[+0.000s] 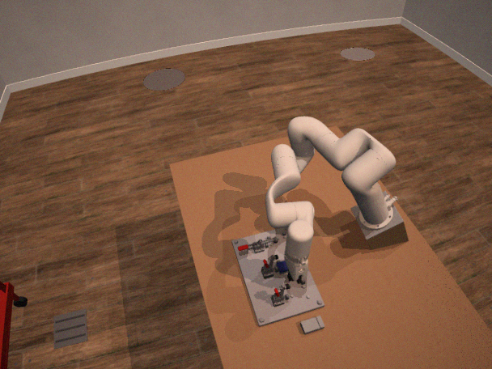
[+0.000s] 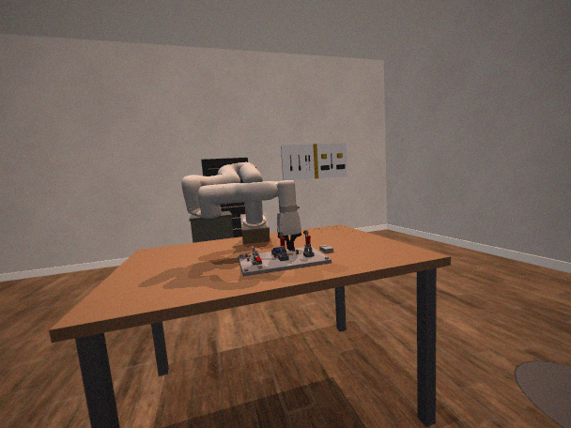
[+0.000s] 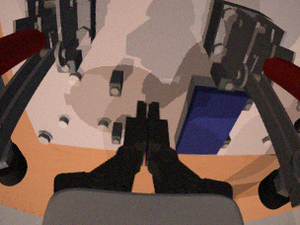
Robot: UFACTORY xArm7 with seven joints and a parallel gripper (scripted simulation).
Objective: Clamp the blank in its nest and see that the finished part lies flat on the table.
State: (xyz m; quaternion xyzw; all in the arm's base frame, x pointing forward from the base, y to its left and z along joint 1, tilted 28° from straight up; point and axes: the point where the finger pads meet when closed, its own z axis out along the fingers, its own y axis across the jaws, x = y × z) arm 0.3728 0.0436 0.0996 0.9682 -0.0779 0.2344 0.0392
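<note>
The blue blank [image 1: 282, 266] [image 3: 212, 120] lies in the middle nest of the grey base plate [image 1: 267, 315] [image 3: 46, 99]. Its exact seating is too small to tell. My gripper [image 1: 296, 280] [image 3: 146, 114] is shut and empty, low over the plate beside the blank, between two clamps. The middle clamp's red handle [image 1: 265, 263] [image 2: 282, 241] [image 3: 282, 71] stands up; its arm [image 3: 270, 130] is raised, with a black pad. The finished part [image 1: 311, 325] [image 2: 326, 249] lies flat on the table, beside the plate; a groove shows near one end.
Another clamp with an upright red handle [image 1: 277, 292] [image 2: 308, 240] [image 3: 22, 48] stands on the other side of my gripper, beside a nest with small dark blocks [image 3: 116, 83]. A third clamp at the plate's far end has its red handle [image 1: 243, 248] [image 2: 258, 259] lying low.
</note>
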